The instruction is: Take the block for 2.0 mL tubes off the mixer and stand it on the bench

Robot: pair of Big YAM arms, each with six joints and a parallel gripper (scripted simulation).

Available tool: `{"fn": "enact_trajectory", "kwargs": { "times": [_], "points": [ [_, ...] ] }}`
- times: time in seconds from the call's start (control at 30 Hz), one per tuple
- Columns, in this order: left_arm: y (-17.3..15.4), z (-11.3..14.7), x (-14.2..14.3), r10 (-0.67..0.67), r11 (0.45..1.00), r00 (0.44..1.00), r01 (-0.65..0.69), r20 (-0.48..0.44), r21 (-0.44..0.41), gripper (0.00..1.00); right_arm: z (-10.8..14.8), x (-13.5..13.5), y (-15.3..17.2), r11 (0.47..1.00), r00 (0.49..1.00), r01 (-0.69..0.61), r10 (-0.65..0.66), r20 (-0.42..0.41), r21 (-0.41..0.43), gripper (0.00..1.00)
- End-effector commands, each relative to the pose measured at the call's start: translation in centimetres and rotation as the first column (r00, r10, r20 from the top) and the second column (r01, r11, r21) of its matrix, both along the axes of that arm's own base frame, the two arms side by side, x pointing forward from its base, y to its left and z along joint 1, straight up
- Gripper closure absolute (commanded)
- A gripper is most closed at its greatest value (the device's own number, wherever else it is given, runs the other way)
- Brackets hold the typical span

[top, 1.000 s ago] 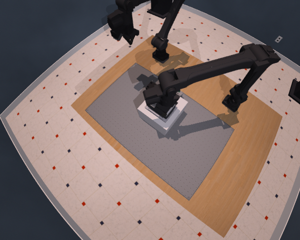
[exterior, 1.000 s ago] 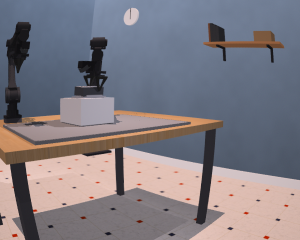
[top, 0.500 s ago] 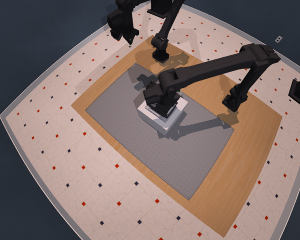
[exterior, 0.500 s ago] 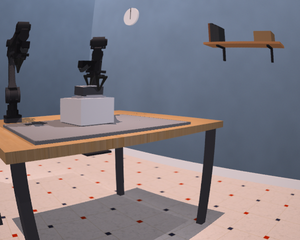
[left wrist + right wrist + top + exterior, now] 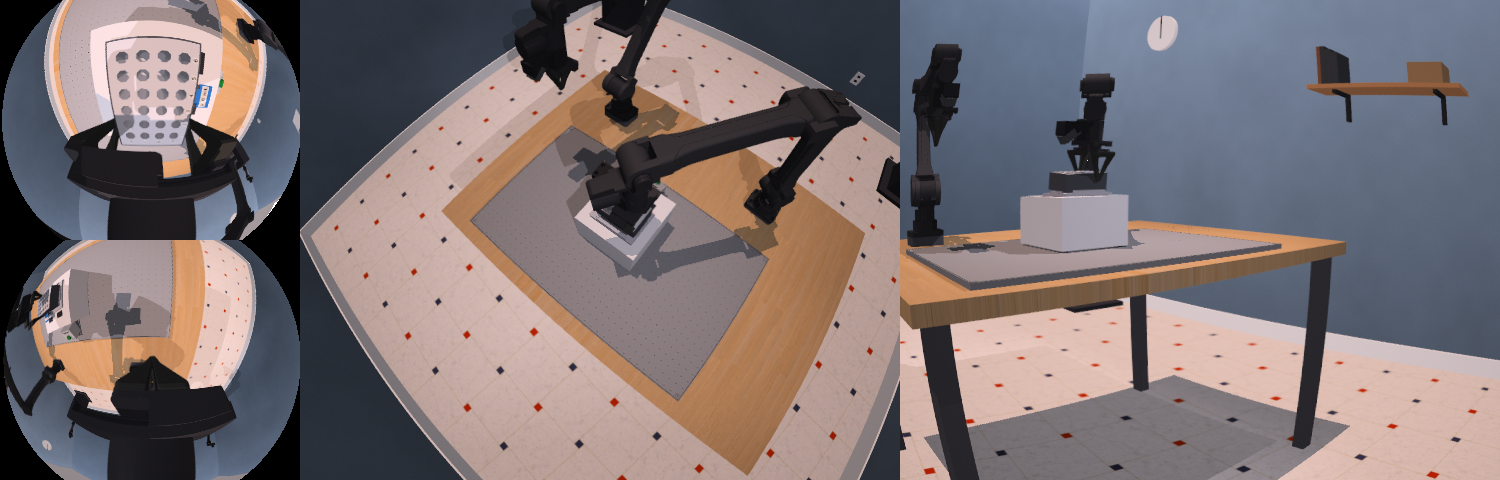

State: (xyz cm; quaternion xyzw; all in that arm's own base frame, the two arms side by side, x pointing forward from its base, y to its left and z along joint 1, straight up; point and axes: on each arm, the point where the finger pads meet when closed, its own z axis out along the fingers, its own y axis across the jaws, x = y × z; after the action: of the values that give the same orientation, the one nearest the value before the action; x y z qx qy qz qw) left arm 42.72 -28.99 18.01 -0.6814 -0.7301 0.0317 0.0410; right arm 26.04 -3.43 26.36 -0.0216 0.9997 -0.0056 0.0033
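Observation:
The mixer [image 5: 587, 216] [image 5: 1095, 222] [image 5: 100, 52] [image 5: 79, 290] is a white box standing on the grey mat. The block [image 5: 1076, 182] [image 5: 153, 85], dark-sided with a pale top and rows of round holes, sits on its plate and looks level. My left gripper [image 5: 1087, 172] [image 5: 153, 120] is shut on the block, one finger at each of two opposite sides near one end. A blue display [image 5: 204, 96] shows beside the block, with dark parts next to it; I cannot tell which is the lever. My right gripper [image 5: 560, 86] [image 5: 936, 144] [image 5: 152, 360] is shut and empty, high up and well away from the mixer.
The grey mat [image 5: 600, 300] [image 5: 1200, 250] lies on the wooden table [image 5: 780, 325] [image 5: 1310, 243]. The left arm [image 5: 730, 135] reaches over the mixer. A small green part [image 5: 221, 83] [image 5: 69, 337] shows near the mixer's display side. A shelf [image 5: 1385, 90] hangs on the wall.

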Motion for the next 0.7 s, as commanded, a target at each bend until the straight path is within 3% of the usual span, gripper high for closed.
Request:
{"fn": "enact_trajectory", "kwargs": {
  "times": [0.0, 0.37, 0.67],
  "points": [
    [-1.4, 6.1, 2.3, 0.014, 0.996, 0.991, -0.002, 0.13, -0.09, 1.0, 0.2, 0.2, -0.2, 1.0, 1.0, -0.002, 0.002, 0.003, -0.001, 1.0],
    [-1.6, 6.5, 2.5, 0.024, 0.995, 0.99, -0.01, 0.138, -0.101, 1.0, 1.6, 0.9, -0.2, 1.0, 0.999, -0.003, 0.003, 0.036, -0.005, 1.0],
    [-1.2, 5.4, 1.9, 0.012, 0.996, 0.993, -0.003, 0.115, -0.085, 1.0, 1.9, 1.0, -0.3, 1.0, 0.999, -0.003, 0.003, 0.043, -0.006, 1.0]
  ]
}}
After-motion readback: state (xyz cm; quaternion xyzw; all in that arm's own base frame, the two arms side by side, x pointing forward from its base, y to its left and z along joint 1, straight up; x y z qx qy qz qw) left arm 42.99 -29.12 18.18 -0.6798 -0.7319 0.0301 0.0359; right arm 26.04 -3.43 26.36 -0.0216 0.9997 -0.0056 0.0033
